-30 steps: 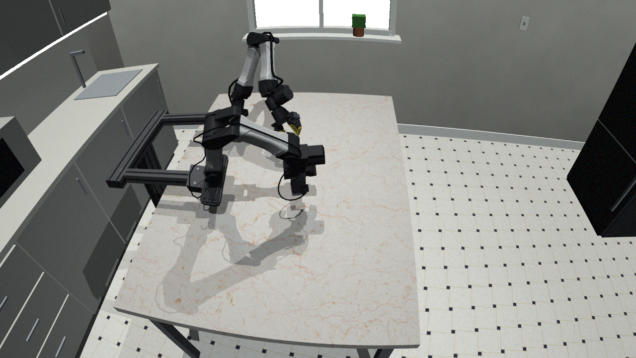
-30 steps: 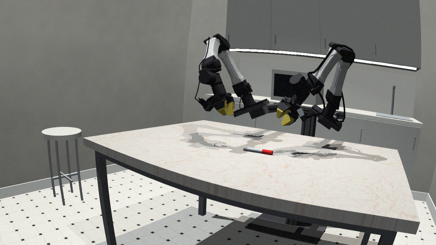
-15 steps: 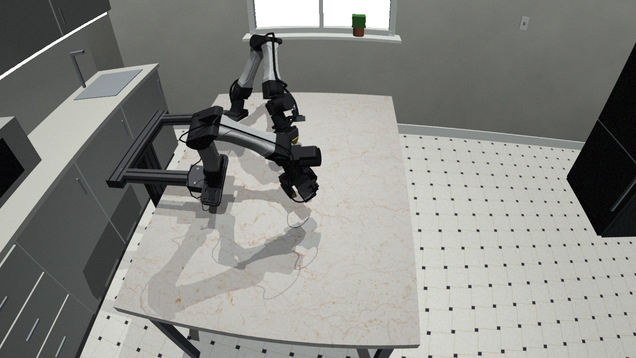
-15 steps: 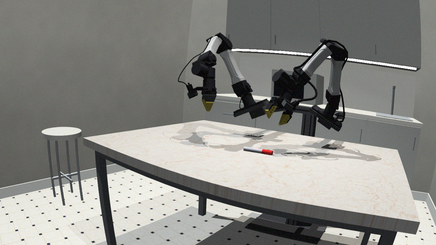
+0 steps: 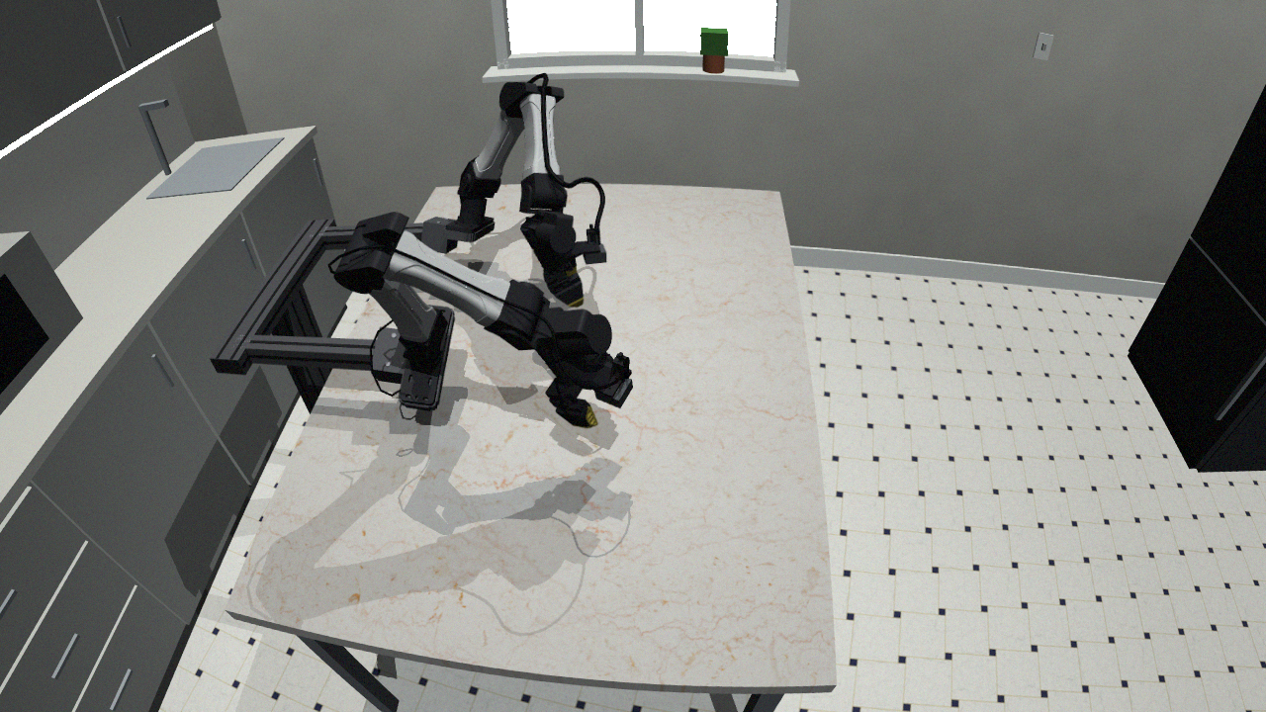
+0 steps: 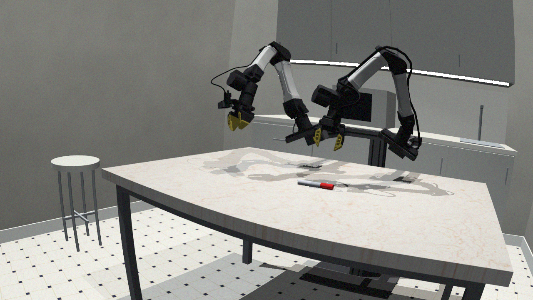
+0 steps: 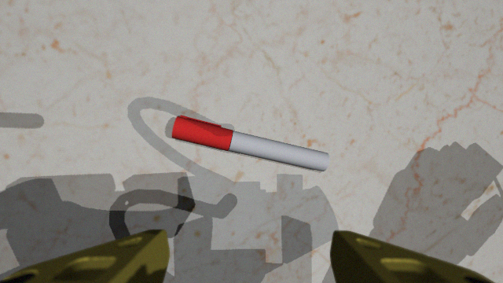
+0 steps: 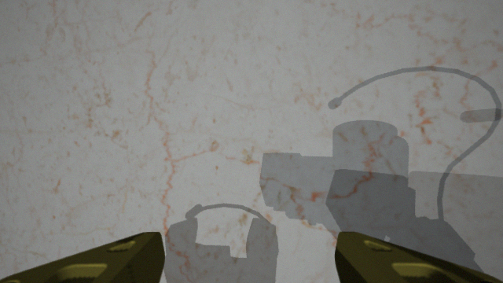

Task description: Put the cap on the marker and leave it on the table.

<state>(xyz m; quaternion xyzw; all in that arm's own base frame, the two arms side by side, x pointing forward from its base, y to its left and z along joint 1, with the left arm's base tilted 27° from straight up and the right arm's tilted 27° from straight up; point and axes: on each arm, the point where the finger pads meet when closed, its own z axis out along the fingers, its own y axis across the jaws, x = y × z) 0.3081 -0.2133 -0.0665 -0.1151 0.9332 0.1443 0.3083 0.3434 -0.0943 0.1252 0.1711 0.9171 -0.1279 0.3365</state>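
Both pincers stand released, fingers parted and nothing between them: the left gripper hangs above the table with the marker ahead in its wrist view, while the right gripper hovers over bare stone, no marker in its own view. From where I stand, the marker lies flat, well in from the table's edges, pale barrel one way and red cap the other. The cap meets the barrel in line, with no gap I can make out, though I cannot tell whether it has gone fully home. To my eye the step in hand is the approach, before any grip or push. Next, I'd say, the left gripper should turn to suit the slant and come down on the cap, leaving the barrel for the right gripper, which must travel in from the side. Then comes a firm push along the marker's length, both ends kept in line; a crooked squeeze could roll it or cock the cap. After that it only needs letting go gently, flat on the stone.

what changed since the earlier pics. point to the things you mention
Both the left gripper (image 5: 577,302) (image 6: 327,141) (image 7: 249,241) and right gripper (image 5: 587,419) (image 6: 237,125) (image 8: 250,244) moved down the top picture, turning. Nothing was grasped or released; both are open. The capped marker (image 6: 315,184) (image 7: 251,144) stayed put on the table (image 5: 708,531) (image 6: 372,223).
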